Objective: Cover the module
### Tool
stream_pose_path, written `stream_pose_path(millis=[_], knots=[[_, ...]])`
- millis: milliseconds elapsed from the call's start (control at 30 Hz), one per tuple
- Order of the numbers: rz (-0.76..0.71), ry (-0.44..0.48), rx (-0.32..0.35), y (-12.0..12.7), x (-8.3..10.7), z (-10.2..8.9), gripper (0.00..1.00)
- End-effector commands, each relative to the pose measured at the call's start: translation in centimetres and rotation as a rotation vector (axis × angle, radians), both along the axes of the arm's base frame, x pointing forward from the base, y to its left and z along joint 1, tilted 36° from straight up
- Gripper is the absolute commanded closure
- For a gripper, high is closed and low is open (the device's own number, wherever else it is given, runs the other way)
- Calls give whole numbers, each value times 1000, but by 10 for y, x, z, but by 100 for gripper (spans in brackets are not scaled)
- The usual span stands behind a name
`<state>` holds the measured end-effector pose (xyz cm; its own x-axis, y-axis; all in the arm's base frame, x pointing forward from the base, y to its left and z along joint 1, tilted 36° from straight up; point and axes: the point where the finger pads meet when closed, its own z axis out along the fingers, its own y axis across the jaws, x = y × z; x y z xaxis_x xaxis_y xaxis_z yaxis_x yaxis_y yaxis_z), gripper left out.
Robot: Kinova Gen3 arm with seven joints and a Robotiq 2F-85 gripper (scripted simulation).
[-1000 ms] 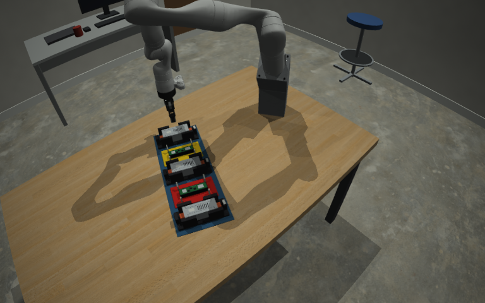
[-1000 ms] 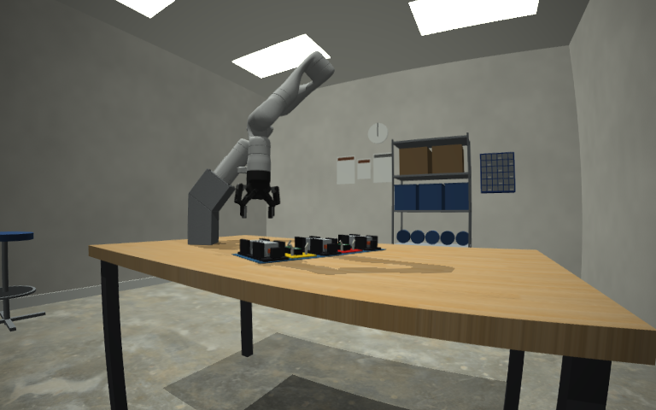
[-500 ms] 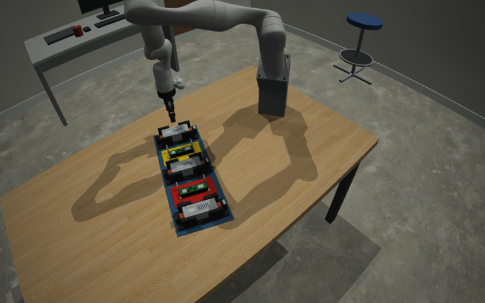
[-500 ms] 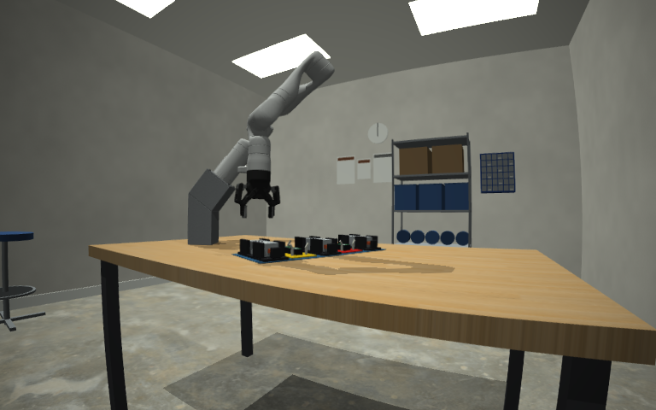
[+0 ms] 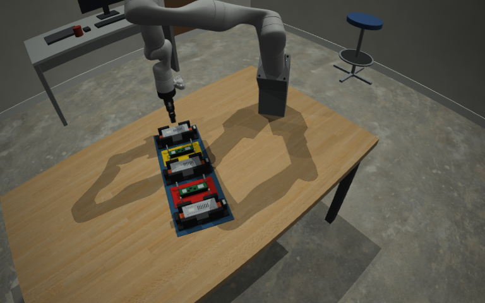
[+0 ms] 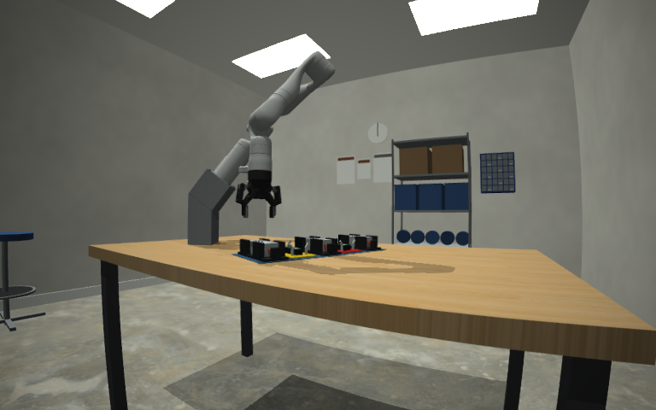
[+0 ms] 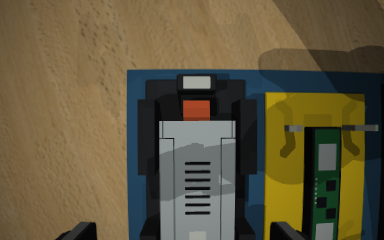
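Three grey covers sit in black holders on a blue mat point(image 5: 192, 178): a far one point(image 5: 176, 132), a middle one point(image 5: 186, 165) and a near one point(image 5: 200, 207). The yellow plate point(image 5: 179, 153) carries a green module point(image 5: 181, 149) between the far and middle holders. My gripper point(image 5: 172, 115) is open and empty, hanging above the far cover, well clear of it as the exterior view shows point(image 6: 259, 202). In the wrist view the far cover point(image 7: 197, 175) lies between my two fingertips at the lower edge, with the yellow plate point(image 7: 314, 150) and module point(image 7: 323, 182) to its right.
A red plate point(image 5: 194, 190) with a second green module point(image 5: 193, 188) lies between the middle and near holders. The robot's grey base block point(image 5: 272, 93) stands at the table's far side. A desk, a stool and shelves stand off the table.
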<state>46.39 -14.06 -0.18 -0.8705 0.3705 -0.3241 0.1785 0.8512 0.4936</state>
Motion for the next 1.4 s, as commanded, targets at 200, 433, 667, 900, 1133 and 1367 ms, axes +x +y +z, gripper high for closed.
stream_pose_path(millis=[200,433,667,900,1133,1367], knots=[[3,-2,-2,6,1,3,0],[3,-2,0,6,2,1,0],[3,-2,-2,10,5,0,0],[-2,-2,2,9,6,0,0],[2,-2,-1,16,12,-13,0],[3,-2,-2,18,14,-16,0]])
